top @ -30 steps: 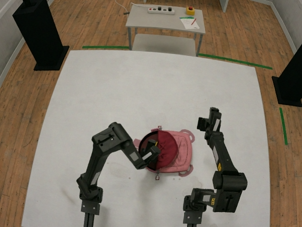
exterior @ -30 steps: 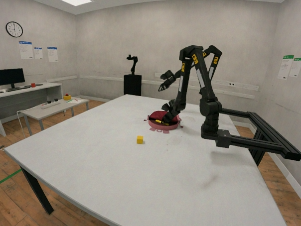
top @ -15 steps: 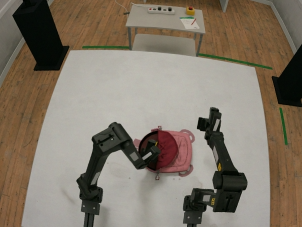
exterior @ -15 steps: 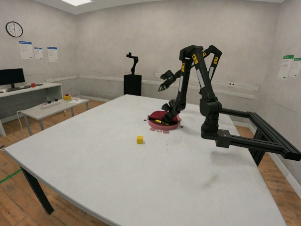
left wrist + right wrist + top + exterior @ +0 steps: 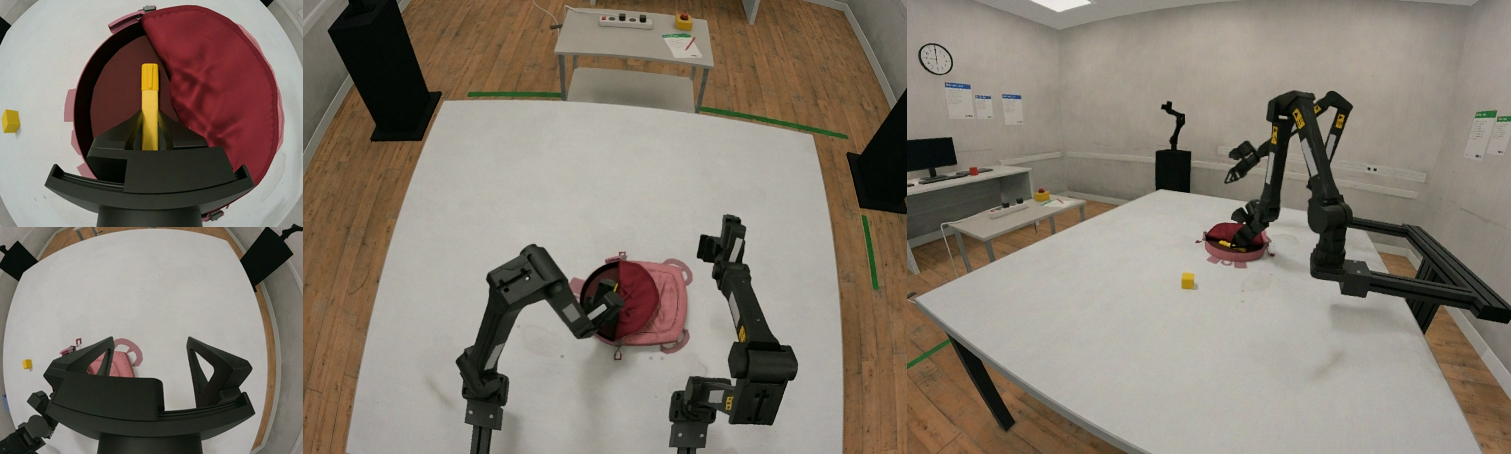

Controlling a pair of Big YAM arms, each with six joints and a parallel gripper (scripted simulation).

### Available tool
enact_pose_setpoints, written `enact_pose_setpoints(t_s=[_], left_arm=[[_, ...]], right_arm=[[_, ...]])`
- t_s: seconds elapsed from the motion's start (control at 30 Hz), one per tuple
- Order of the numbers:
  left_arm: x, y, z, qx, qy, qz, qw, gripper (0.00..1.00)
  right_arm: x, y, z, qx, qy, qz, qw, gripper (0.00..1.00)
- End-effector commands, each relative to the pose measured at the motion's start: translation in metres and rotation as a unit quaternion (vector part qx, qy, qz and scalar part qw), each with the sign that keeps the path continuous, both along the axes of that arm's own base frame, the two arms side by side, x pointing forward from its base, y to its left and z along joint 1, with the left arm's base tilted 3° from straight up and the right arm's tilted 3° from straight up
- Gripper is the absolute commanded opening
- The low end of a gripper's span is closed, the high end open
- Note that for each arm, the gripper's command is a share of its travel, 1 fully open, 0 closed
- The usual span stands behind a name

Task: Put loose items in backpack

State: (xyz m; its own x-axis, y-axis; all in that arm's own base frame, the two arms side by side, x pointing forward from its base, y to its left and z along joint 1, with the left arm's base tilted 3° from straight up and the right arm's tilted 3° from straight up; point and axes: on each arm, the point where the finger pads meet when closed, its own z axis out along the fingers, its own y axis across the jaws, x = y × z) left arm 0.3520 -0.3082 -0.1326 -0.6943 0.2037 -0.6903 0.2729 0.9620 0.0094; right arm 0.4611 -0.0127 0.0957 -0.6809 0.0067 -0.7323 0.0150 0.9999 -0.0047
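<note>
The left tool [image 5: 603, 291] [image 5: 1234, 245] [image 5: 149, 114] is closed on the yellow marker [image 5: 616, 287] [image 5: 1229, 245] [image 5: 149, 80], its capped end toward 12 o'clock, within the mouth of the backpack [image 5: 675, 300] [image 5: 1234, 254] [image 5: 84, 97] [image 5: 122, 366]; this looks like the placing step, calling for a slight lowering and release. The red flap [image 5: 638, 300] [image 5: 1227, 232] [image 5: 220, 73] is folded toward 3 o'clock; no other item shows inside, though it and the tool hide part. Farther out, the yellow cube [image 5: 1187, 281] [image 5: 11, 121] [image 5: 27, 364] awaits packing on the worktop [image 5: 603, 175] [image 5: 1107, 325] [image 5: 43, 61] [image 5: 158, 300] at the bag's 9 o'clock, while the right tool [image 5: 704, 247] [image 5: 1229, 177] [image 5: 150, 341] hangs wide open and unladen toward 2 o'clock.
</note>
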Motion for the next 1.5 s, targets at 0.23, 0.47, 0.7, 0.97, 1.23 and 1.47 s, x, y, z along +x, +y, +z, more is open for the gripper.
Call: enact_pose_setpoints(t_s=[0.23, 0.47, 0.7, 0.97, 1.23, 1.47], left_arm=[[0.005, -0.007, 0.006, -0.008, -0.008, -0.001, 1.000, 0.19], [0.005, -0.007, 0.006, -0.008, -0.008, -0.001, 1.000, 0.26], [0.005, -0.007, 0.006, -0.008, -0.008, -0.001, 1.000, 0.33], [0.001, -0.005, 0.018, -0.009, -0.005, 0.001, 1.000, 0.33], [-0.001, -0.009, 0.032, -0.011, -0.007, -0.002, 1.000, 0.33], [0.001, -0.004, 0.040, -0.009, -0.006, 0.002, 1.000, 0.33]], right_arm=[[0.016, 0.001, 0.021, -0.001, -0.025, 0.002, 1.000, 0.90], [0.016, 0.001, 0.021, -0.001, -0.025, 0.002, 1.000, 0.90], [0.016, 0.001, 0.021, -0.001, -0.025, 0.002, 1.000, 0.90], [0.016, 0.001, 0.021, -0.001, -0.025, 0.002, 1.000, 0.90], [0.016, 0.001, 0.021, -0.001, -0.025, 0.002, 1.000, 0.90], [0.016, 0.001, 0.021, -0.001, -0.025, 0.002, 1.000, 0.90]])
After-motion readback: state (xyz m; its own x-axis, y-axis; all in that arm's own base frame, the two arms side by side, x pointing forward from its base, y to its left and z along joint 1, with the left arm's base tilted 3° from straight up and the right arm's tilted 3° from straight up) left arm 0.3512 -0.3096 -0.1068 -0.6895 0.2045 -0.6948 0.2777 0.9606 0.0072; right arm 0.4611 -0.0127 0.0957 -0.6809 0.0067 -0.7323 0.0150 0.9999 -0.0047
